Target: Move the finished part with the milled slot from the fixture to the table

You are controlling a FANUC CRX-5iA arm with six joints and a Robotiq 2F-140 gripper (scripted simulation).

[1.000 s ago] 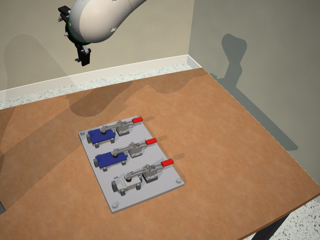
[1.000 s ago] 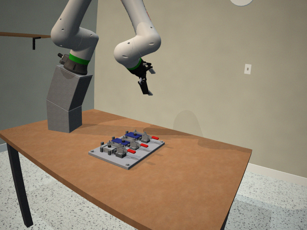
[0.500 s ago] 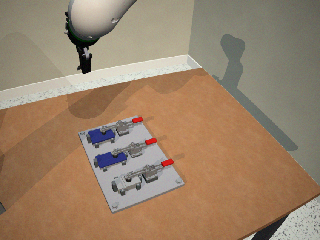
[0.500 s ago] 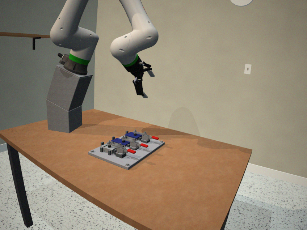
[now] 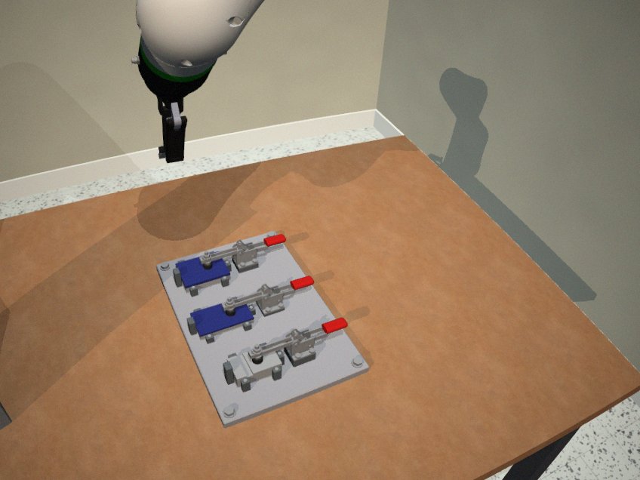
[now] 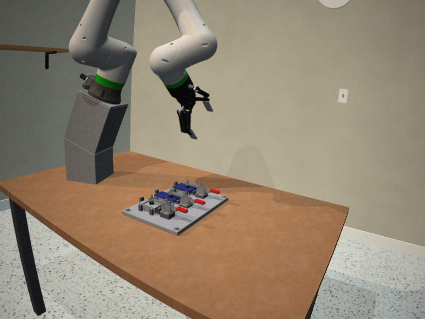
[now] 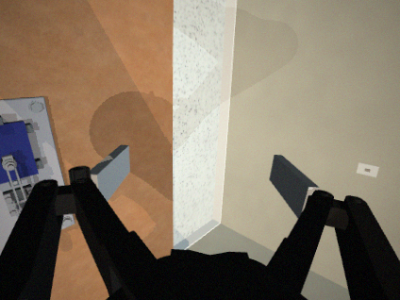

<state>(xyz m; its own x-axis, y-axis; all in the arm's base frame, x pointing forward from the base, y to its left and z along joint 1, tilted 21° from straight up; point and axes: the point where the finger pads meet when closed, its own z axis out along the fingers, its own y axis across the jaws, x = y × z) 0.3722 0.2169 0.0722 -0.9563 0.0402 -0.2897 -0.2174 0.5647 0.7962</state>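
Observation:
A grey fixture plate (image 5: 260, 322) lies on the brown table and carries three nests in a row. The two far nests hold blue blanks (image 5: 202, 272) (image 5: 221, 318). The near nest holds the plain grey finished part (image 5: 253, 367). Each part has a toggle clamp with a red handle (image 5: 334, 325) lying down over it. The plate also shows in the exterior view (image 6: 175, 205). My gripper (image 6: 199, 118) is open and empty, high above the table's far edge, well away from the fixture. The wrist view shows the wide fingers and one blue blank (image 7: 16, 148) at the left edge.
The robot's grey pedestal (image 6: 90, 139) stands on the table's far left corner. Walls close off the back and right sides. The table's far edge and the speckled floor (image 7: 198, 141) lie below the gripper.

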